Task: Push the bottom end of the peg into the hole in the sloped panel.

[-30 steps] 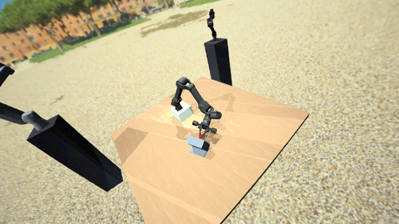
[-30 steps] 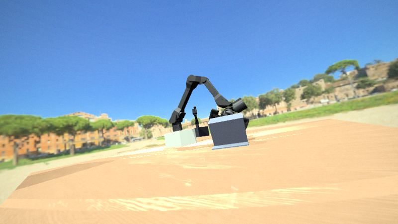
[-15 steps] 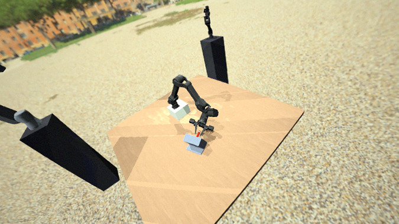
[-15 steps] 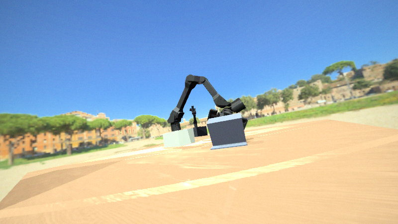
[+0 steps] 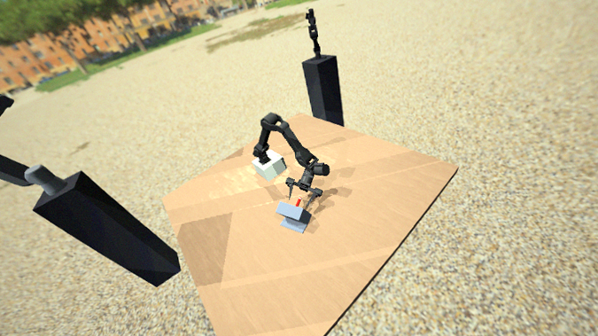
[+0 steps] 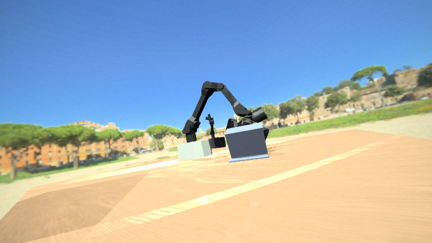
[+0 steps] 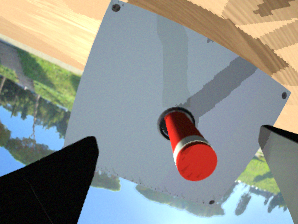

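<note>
A round red peg (image 5: 298, 202) (image 7: 196, 161) with a pale band near its top end has its lower end in the hole (image 7: 163, 127) of the sloped grey-blue panel (image 5: 289, 209) (image 6: 245, 143) (image 7: 120, 75). Its upper part stands out of the face. A dark gap shows at one side of the peg in the wrist view; how deep the peg sits is hidden. My gripper (image 5: 297, 204) (image 7: 181, 140) is wide open, with one finger on each side of the peg and both apart from it. In the exterior view the panel hides the peg and fingertips.
The arm rises from a pale block (image 5: 270, 167) (image 6: 194, 150) on the wooden table (image 5: 302, 271) (image 6: 271, 205). Two dark pedestals (image 5: 109, 232) (image 5: 323, 89) carrying other arms stand at the table's left and back. The panel's small base rests on the table.
</note>
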Controlling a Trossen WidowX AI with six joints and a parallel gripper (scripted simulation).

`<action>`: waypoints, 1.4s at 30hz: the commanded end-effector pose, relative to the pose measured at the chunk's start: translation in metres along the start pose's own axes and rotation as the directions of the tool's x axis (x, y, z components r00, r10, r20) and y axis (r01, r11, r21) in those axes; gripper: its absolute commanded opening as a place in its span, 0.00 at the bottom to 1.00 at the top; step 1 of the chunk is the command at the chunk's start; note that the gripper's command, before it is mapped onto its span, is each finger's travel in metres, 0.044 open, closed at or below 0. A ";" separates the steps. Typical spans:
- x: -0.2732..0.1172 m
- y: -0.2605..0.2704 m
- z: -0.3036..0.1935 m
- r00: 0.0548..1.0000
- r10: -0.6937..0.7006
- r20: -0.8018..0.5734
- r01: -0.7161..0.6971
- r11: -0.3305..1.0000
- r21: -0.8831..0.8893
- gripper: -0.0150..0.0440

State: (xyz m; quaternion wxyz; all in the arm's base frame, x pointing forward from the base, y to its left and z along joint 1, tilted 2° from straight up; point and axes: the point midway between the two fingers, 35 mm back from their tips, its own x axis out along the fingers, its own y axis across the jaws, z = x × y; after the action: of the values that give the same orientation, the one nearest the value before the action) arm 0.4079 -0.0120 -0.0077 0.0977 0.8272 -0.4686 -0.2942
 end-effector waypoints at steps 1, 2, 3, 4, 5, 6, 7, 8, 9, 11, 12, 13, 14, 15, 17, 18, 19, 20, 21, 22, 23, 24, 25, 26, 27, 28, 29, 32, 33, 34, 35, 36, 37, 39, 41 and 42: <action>-0.005 -0.002 -0.001 1.000 -0.002 0.000 0.002 1.000 0.006 1.00; -0.006 -0.002 -0.001 1.000 -0.003 0.000 0.003 1.000 0.005 1.00; -0.008 -0.002 -0.001 1.000 -0.003 0.001 0.003 1.000 0.005 1.00; -0.009 -0.002 0.000 1.000 -0.003 0.002 0.003 1.000 0.005 1.00; -0.010 -0.003 0.000 1.000 -0.004 0.002 0.004 1.000 0.005 1.00; -0.011 -0.003 0.000 1.000 -0.004 0.003 0.004 1.000 0.005 1.00; -0.012 -0.003 0.000 1.000 -0.004 0.003 0.004 1.000 0.005 1.00; -0.014 -0.003 0.000 1.000 -0.005 0.004 0.005 1.000 0.005 1.00; -0.015 -0.004 0.000 1.000 -0.005 0.004 0.005 1.000 0.005 1.00; -0.017 -0.004 0.001 1.000 -0.005 0.005 0.005 1.000 0.005 1.00; -0.018 -0.004 0.001 1.000 -0.006 0.005 0.006 1.000 0.005 1.00; -0.020 -0.004 0.001 1.000 -0.006 0.006 0.006 1.000 0.005 1.00; -0.021 -0.005 0.001 1.000 -0.006 0.006 0.006 1.000 0.005 1.00; -0.022 -0.005 0.001 1.000 -0.006 0.007 0.006 1.000 0.005 1.00; -0.025 -0.005 0.002 1.000 -0.007 0.007 0.007 1.000 0.005 1.00; -0.026 -0.005 0.002 1.000 -0.007 0.008 0.007 1.000 0.004 1.00; -0.027 -0.006 0.002 1.000 -0.007 0.008 0.007 1.000 0.004 1.00; -0.028 -0.006 0.002 1.000 -0.007 0.008 0.007 1.000 0.004 1.00; -0.030 -0.006 0.002 1.000 -0.007 0.008 0.007 1.000 0.004 1.00; -0.031 -0.006 0.002 1.000 -0.007 0.009 0.007 1.000 0.004 1.00; -0.032 -0.006 0.002 1.000 -0.008 0.009 0.008 1.000 0.004 1.00; -0.033 -0.006 0.003 1.000 -0.008 0.009 0.008 1.000 0.004 1.00; -0.034 -0.007 0.003 1.000 -0.008 0.009 0.008 1.000 0.004 1.00; -0.036 -0.007 0.003 1.000 -0.008 0.010 0.008 1.000 0.004 1.00; -0.037 -0.007 0.003 1.000 -0.008 0.010 0.008 1.000 0.004 1.00; -0.038 -0.007 0.003 1.000 -0.008 0.010 0.008 1.000 0.004 1.00; -0.039 -0.007 0.003 1.000 -0.008 0.010 0.008 1.000 0.004 1.00; -0.043 -0.008 0.004 1.000 -0.008 0.010 0.008 1.000 0.003 1.00; -0.044 -0.008 0.004 1.000 -0.008 0.010 0.008 1.000 0.003 1.00; -0.046 -0.008 0.004 1.000 -0.008 0.010 0.008 1.000 0.003 1.00; -0.047 -0.008 0.004 1.000 -0.008 0.010 0.008 1.000 0.003 1.00; -0.048 -0.008 0.004 1.000 -0.008 0.010 0.008 1.000 0.003 1.00; -0.050 -0.008 0.004 1.000 -0.008 0.010 0.008 1.000 0.003 1.00; -0.052 -0.008 0.005 1.000 -0.008 0.010 0.008 1.000 0.003 1.00; -0.055 -0.008 0.005 1.000 -0.007 0.010 0.007 1.000 0.002 1.00; -0.056 -0.008 0.005 1.000 -0.007 0.010 0.007 1.000 0.002 1.00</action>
State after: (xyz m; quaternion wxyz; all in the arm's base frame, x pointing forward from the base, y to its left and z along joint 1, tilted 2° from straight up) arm 0.3899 0.0362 0.0044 0.0940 0.8269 -0.4655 -0.3012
